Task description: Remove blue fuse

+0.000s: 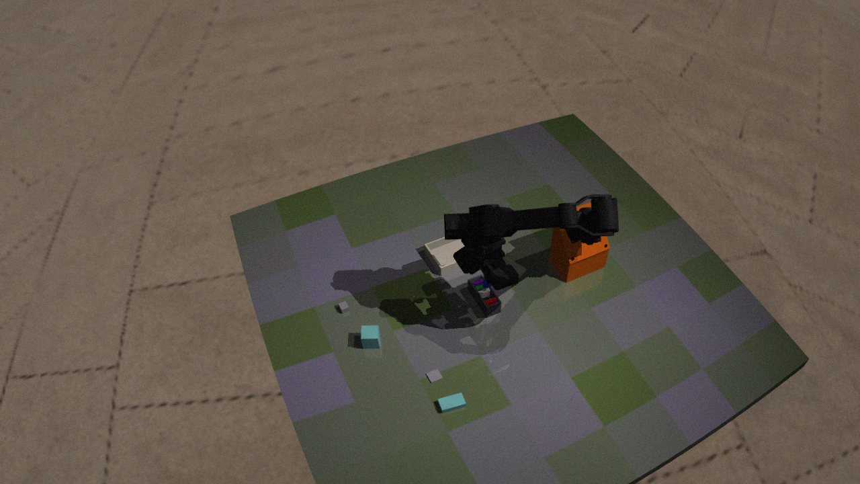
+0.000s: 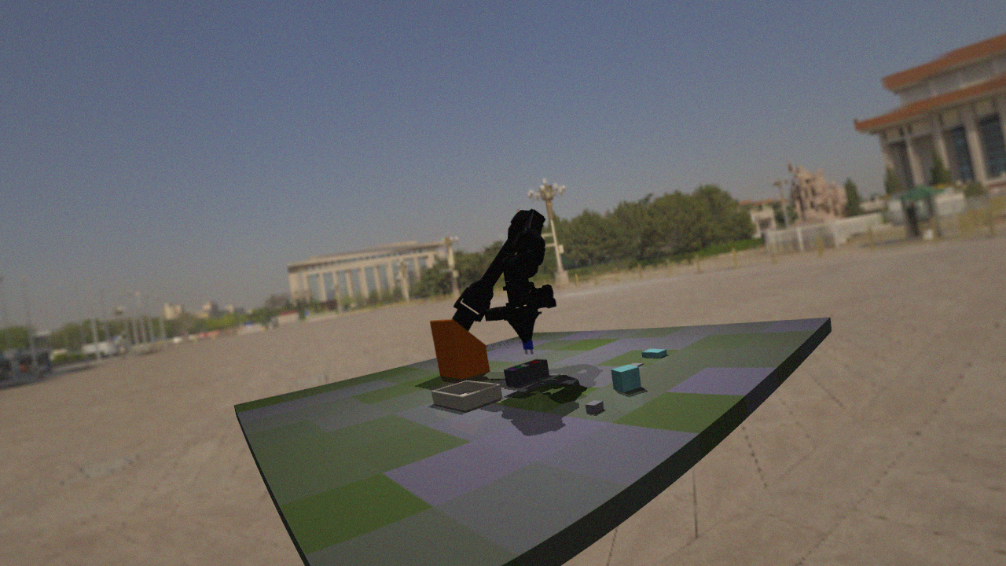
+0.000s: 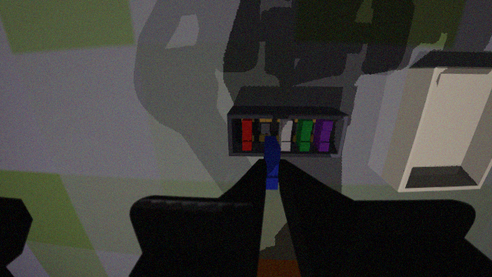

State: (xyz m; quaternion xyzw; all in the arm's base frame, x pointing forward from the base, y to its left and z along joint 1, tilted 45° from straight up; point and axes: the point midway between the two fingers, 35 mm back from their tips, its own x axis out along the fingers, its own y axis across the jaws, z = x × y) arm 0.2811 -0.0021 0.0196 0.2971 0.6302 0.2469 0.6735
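My gripper [image 3: 271, 165] [image 2: 528, 343] is shut on the blue fuse [image 3: 272, 154] [image 2: 528, 346]. The fuse hangs upright above the fuse block [image 2: 526, 373] [image 3: 288, 155], with a gap under its prongs in the exterior view. The block's slot between the red fuse [image 3: 247, 135] and the white fuse [image 3: 286, 135] is empty. The green fuse [image 3: 304, 135] and the purple fuse [image 3: 324, 135] sit beside them in the block. The tray [image 1: 444, 271] [image 2: 465, 404] [image 3: 401, 185] is empty where it shows and stands beside the block, to its right in the wrist view.
An orange arm base [image 1: 578, 259] [image 2: 460, 351] stands behind the block. A cyan cube [image 1: 370, 337] [image 2: 625, 378], a flat cyan block [image 1: 451, 402] [image 2: 654, 353] and two small pale pieces [image 1: 343, 306] [image 1: 434, 376] lie on the table on the block's other side from the base.
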